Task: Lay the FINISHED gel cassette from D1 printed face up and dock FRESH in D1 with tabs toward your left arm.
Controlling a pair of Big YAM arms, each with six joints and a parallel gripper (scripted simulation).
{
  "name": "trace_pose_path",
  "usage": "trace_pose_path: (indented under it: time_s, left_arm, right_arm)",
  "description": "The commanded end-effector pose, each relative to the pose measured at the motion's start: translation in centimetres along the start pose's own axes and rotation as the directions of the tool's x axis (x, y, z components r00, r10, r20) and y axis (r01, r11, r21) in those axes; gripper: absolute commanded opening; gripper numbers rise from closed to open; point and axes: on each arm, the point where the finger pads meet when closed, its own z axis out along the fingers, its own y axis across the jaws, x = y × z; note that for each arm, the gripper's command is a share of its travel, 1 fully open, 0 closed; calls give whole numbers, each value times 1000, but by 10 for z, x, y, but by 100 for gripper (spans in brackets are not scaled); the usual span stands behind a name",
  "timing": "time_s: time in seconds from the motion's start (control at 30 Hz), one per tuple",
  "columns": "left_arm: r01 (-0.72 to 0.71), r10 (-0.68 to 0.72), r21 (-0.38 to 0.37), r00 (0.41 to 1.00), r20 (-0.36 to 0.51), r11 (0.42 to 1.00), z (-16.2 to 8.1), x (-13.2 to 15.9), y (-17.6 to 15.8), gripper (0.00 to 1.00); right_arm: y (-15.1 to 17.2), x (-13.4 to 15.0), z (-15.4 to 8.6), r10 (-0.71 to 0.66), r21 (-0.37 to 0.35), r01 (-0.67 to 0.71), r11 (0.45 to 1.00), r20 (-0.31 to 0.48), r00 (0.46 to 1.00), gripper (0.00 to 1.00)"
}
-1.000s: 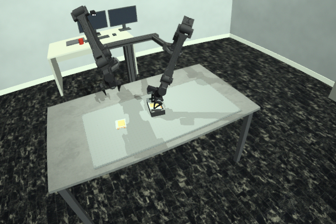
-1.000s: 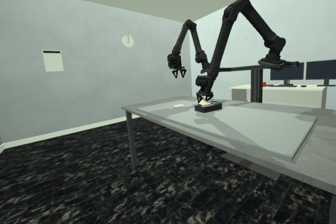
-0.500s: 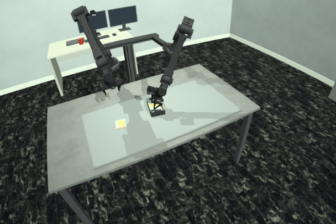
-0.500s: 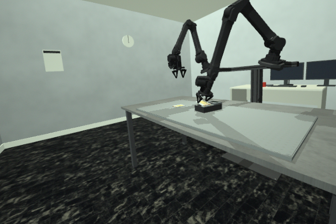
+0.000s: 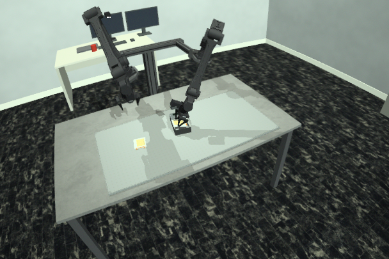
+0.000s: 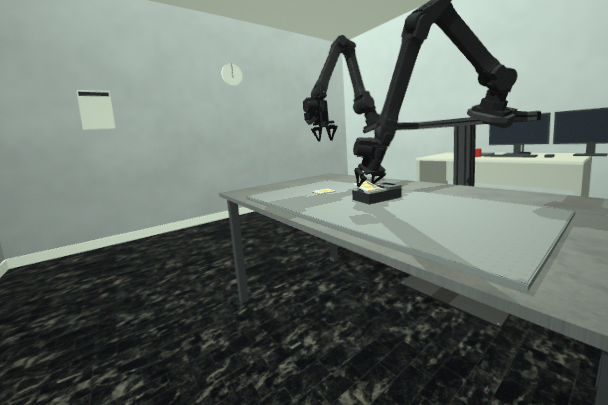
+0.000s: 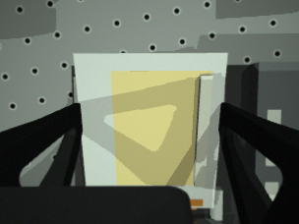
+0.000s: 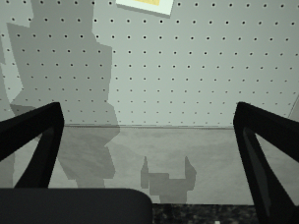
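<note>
"Checking the left gripper [image 5: 180,122] [image 6: 367,185] [image 7: 150,112]: what's in it?"

"A cassette [image 5: 176,122] [image 6: 369,186] [image 7: 140,93], clamped by its two side edges. The pale comb-like strip along one side makes it look like FRESH."

"Where is it against D1 [image 5: 183,131] [image 6: 376,195] [image 7: 282,88]?"

"At the dock, tilted in the exterior view. I can't tell whether its tabs are in the slots."

"And the right gripper [image 5: 130,107] [image 6: 325,140] [image 8: 149,111]?"

"Wide, nothing between its fingers, hanging above the table's edge."

"The other cassette [image 5: 140,143] [image 6: 323,191] [image 8: 149,2]?"

"Flat on the deck [image 5: 224,114] [image 6: 450,229] [image 8: 148,69], yellow window up, apart from the dock and both grippers."
</note>
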Motion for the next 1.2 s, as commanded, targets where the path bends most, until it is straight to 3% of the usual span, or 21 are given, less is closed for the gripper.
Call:
trace_pose_path:
  time_s: [0.0, 0.8, 0.83, 1.17]
  left_arm:
    - [-2, 2, -13, 1000, 7, 1000, 6, 3, 6, 0]
    - [-4, 4, -7, 1000, 4, 1000, -2, -3, 3, 0]
    - [-4, 4, -7, 1000, 4, 1000, -2, -3, 3, 0]
    - [-4, 4, -7, 1000, 4, 1000, -2, -3, 3, 0]
  right_arm:
    - [1, -15, -9, -1, 3, 0, 1000, 25, 1000, 100]
    - [1, -15, -9, -1, 3, 0, 1000, 25, 1000, 100]
    - [6, -15, -6, -33, 10, 33, 999, 27, 999, 0]
    - [49, -15, 19, -328, 81, 323, 943, 49, 944, 0]
